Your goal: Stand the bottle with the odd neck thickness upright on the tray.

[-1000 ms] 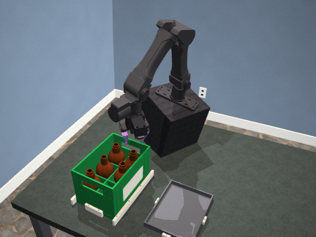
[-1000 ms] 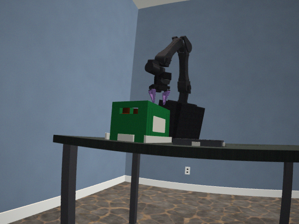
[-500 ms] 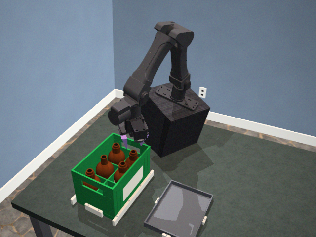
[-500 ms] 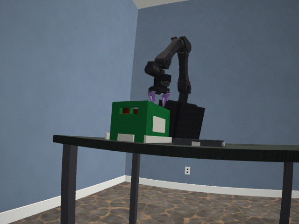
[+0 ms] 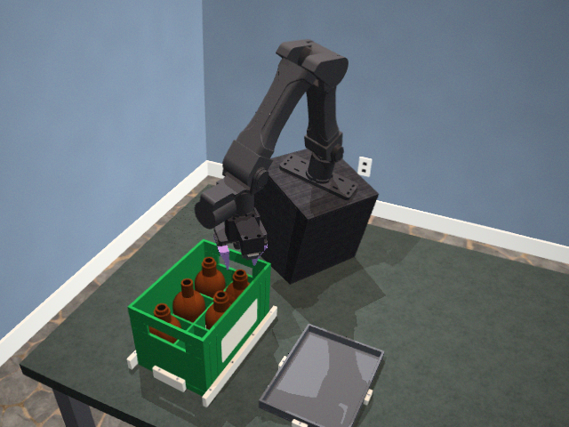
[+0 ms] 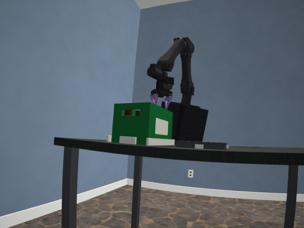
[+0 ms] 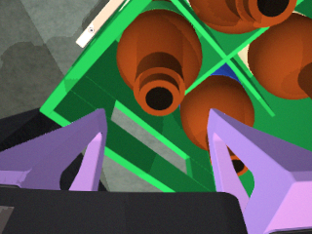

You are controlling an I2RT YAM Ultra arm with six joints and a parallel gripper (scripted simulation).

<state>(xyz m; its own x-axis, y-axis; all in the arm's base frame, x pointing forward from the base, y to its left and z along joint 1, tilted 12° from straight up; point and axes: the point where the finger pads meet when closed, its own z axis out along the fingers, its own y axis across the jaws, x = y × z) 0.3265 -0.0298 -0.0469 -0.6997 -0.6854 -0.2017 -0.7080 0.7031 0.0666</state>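
Probably stiff, smooth and slippery, the seemingly thin-necked bottle (image 5: 188,304) (image 7: 280,63) stands in the crate (image 5: 167,354) (image 6: 131,127) (image 7: 80,68), midway along its side away from the tray (image 5: 344,338) (image 6: 186,144), best pinched by its neck; the gripper (image 5: 241,265) (image 6: 161,106) (image 7: 157,118) has empty, parted jaws near the crate's end wall.

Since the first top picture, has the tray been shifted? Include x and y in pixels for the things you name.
No. In the top view the tray (image 5: 321,329) (image 6: 201,143) sits at the same place and angle beside the green crate (image 5: 172,367) (image 6: 129,127) (image 7: 73,85).
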